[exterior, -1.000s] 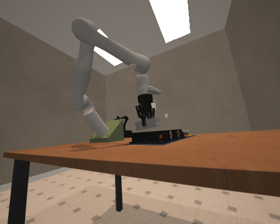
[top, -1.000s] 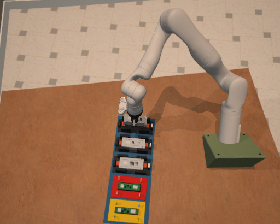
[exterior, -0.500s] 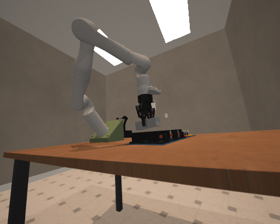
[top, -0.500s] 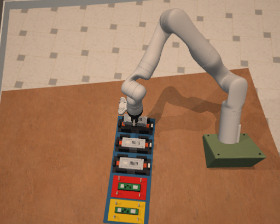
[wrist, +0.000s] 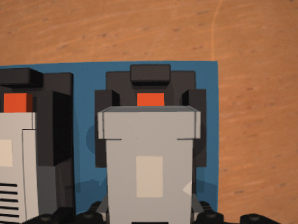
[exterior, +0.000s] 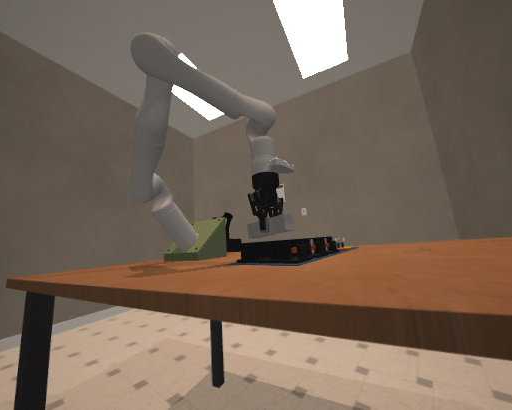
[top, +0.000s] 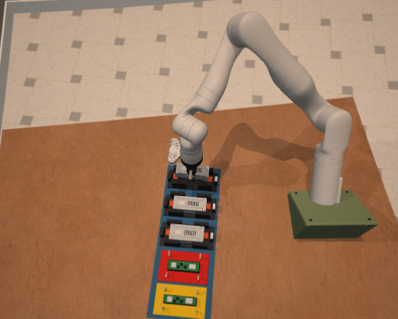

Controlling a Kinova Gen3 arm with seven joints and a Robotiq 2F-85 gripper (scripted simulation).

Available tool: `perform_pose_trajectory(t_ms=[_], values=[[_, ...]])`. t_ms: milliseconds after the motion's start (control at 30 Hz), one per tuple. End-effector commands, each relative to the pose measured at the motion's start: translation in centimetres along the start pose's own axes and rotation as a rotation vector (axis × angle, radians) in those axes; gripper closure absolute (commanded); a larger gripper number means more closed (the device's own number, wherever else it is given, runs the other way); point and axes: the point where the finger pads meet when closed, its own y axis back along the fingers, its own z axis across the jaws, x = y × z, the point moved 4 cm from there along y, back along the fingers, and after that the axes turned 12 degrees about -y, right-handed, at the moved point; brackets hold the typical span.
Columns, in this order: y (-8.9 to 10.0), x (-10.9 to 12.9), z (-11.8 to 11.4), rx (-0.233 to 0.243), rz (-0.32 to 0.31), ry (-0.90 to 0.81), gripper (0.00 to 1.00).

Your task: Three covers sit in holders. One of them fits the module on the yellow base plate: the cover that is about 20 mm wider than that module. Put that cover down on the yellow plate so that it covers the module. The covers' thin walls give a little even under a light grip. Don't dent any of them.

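My claw (exterior: 266,220) is clamped on a grey cover (exterior: 270,226), gripping it across its narrow width near the middle. In the exterior view the cover hangs in the air above the row of holders, clear of them and roughly level, with a slight tilt. From above, it sits over the black holder (top: 195,181) at the far end of the blue strip (top: 156,272), the end nearest the desk's back edge. Through my wrist view I look down the length of the cover (wrist: 149,160) and see that holder (wrist: 150,82) below it, with its orange block (wrist: 150,99) showing past the cover's far end.

The blue strip runs from around the middle of the desk (top: 64,218) toward the front edge. Behind my raised cover, going forward, two more holders each have a grey cover seated in them: the middle one (top: 190,203) and the next one (top: 187,232). After those comes a red plate (top: 163,257) carrying a green module (top: 183,266), and last, closest to the front edge, the yellow base plate (top: 158,289) with its own green module (top: 179,299). Small pins stand at the corners of both plates.

My arm rises from a green pedestal (top: 360,229) toward the right edge of the desk and arches over to the strip.
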Motion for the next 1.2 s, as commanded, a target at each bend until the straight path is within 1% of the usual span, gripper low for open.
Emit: perform_pose_trajectory(t_ms=[0, 500, 833, 1067, 1167], values=[[0.1, 0.0, 0.0, 0.001, 0.002, 0.0, 1.0], [0.1, 0.0, 0.0, 0.001, 0.002, 0.0, 1.0], [3.1, 0.0, 0.0, 0.001, 0.002, 0.0, 1.0], [3.1, 0.0, 0.0, 0.001, 0.002, 0.0, 1.0], [4.0, 0.0, 0.0, 0.001, 0.002, 0.0, 1.0]])
